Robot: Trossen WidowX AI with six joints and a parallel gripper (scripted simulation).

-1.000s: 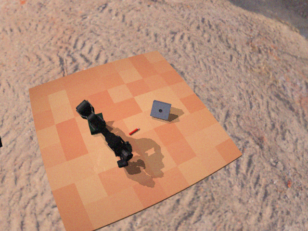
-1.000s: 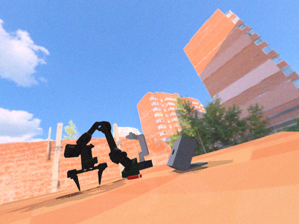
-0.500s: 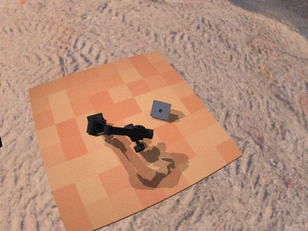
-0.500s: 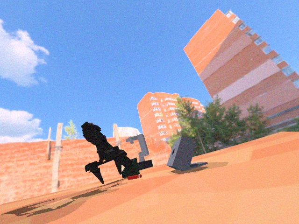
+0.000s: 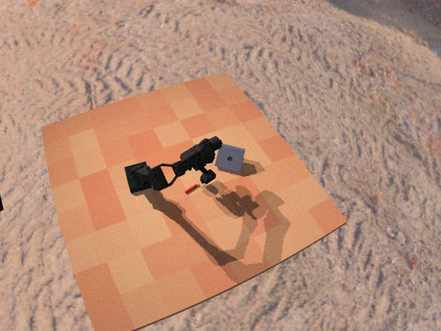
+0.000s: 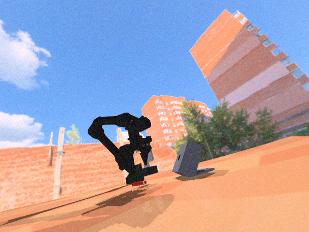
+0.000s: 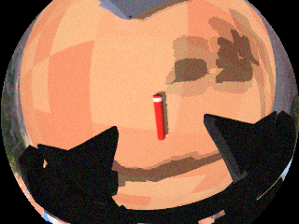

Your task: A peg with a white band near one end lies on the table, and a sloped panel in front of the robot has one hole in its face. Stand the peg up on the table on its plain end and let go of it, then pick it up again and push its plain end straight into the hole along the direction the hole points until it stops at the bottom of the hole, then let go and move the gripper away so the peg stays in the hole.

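The red peg [image 5: 191, 189] [image 6: 137, 183] [image 7: 160, 122] lies flat on the table [image 5: 160, 227]. Its white band [image 6: 144, 182] [image 7: 158, 99] is near the end toward the panel side. My gripper [image 6: 145, 163] [image 7: 163, 125] is open and empty, pointing down above the table. In the wrist view the peg lies between and beyond the fingertips, roughly lengthwise to the view, touching neither finger. The grey sloped panel [image 5: 223, 164] [image 6: 188, 159] [image 7: 133, 8] has one dark hole [image 5: 229, 158] [image 6: 178, 157] in its face. The hole is outside the wrist view.
The panel's flat foot [image 6: 204, 170] extends behind it on the table. The arm's base [image 5: 137, 178] stands on the side of the peg away from the panel. Arm shadows [image 5: 236, 203] fall on the table near the peg.
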